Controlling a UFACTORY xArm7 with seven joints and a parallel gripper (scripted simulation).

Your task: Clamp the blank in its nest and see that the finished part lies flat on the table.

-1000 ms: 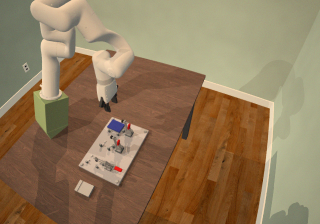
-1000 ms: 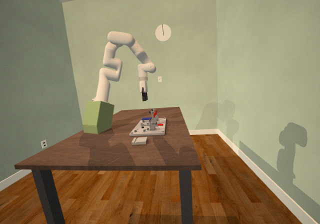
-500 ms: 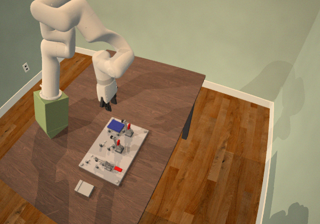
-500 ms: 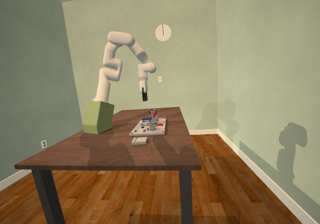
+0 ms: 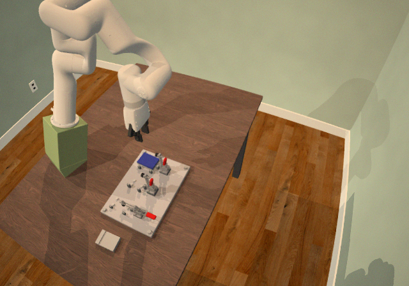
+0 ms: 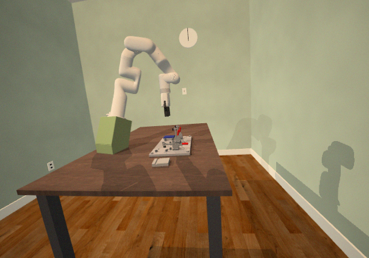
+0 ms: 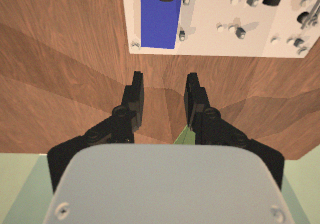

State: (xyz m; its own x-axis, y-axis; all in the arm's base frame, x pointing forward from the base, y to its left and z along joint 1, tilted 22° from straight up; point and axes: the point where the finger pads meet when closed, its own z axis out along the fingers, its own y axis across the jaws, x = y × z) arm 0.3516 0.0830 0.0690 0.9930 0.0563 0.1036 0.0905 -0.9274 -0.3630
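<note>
The blue blank (image 5: 147, 160) lies in the far nest of the grey fixture plate (image 5: 145, 191). The red clamp handle (image 5: 163, 161) beside it stands upright. The grey finished part (image 5: 108, 240) with its slot lies flat on the table in front of the plate. My gripper (image 5: 138, 133) hangs in the air behind the plate, well above the table. Its fingers stand partly apart with nothing between them. In the wrist view the blank (image 7: 160, 20) shows ahead of the fingertips. In the exterior view the gripper (image 6: 166, 111) hangs above the blank (image 6: 168, 136).
The plate has two more nests, both without a part. The middle clamp's red handle (image 5: 151, 181) stands upright; the near clamp's handle (image 5: 151, 215) lies flat. The arm's green pedestal (image 5: 65, 144) stands at the table's left. The table edge runs to the right of the plate.
</note>
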